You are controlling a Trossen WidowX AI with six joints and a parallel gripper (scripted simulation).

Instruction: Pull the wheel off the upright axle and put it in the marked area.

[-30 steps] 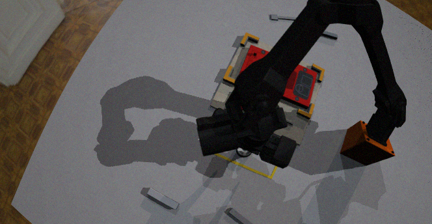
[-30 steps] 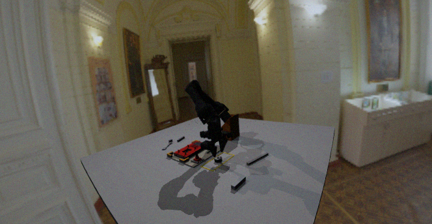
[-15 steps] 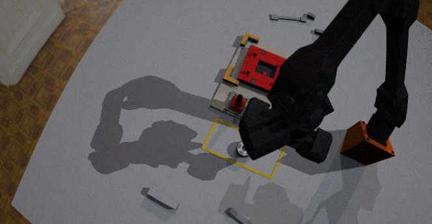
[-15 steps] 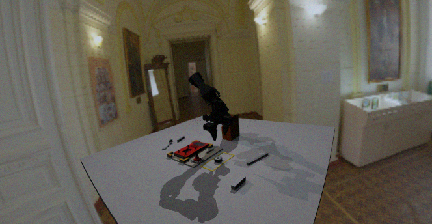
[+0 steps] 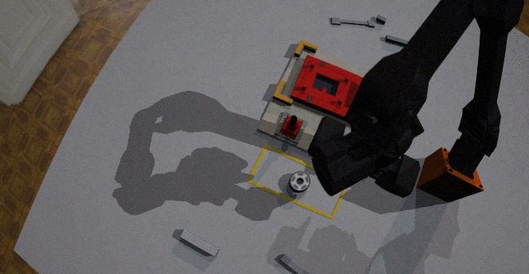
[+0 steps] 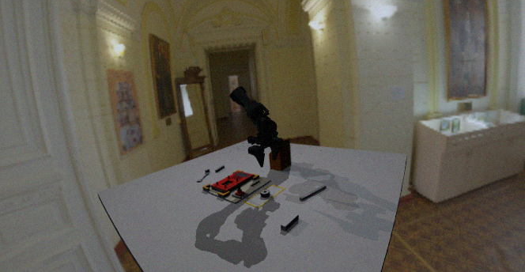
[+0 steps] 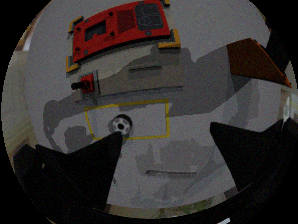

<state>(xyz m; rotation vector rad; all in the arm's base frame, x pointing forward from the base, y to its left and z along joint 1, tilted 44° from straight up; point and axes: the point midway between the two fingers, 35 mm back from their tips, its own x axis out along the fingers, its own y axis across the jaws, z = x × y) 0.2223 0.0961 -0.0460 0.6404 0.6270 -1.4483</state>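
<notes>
Top view: the wheel [image 5: 299, 182] was seen lying flat inside the yellow marked area [image 5: 263, 184], near the middle of the table [image 5: 199, 56] and just off the baseplate [image 5: 269, 121] that carried the bare upright axle [image 5: 292, 121]. The gripper [image 7: 166, 145] was held above the table with its fingers spread wide and nothing between them (the wrist view showed the wheel [image 7: 121, 123] well below and apart from both fingers). A red block [image 5: 327, 85] was seated on the baseplate. Grey bars [image 5: 197, 242] were scattered toward the table's edges, and the orange arm base [image 5: 446, 175] was set near one edge.
</notes>
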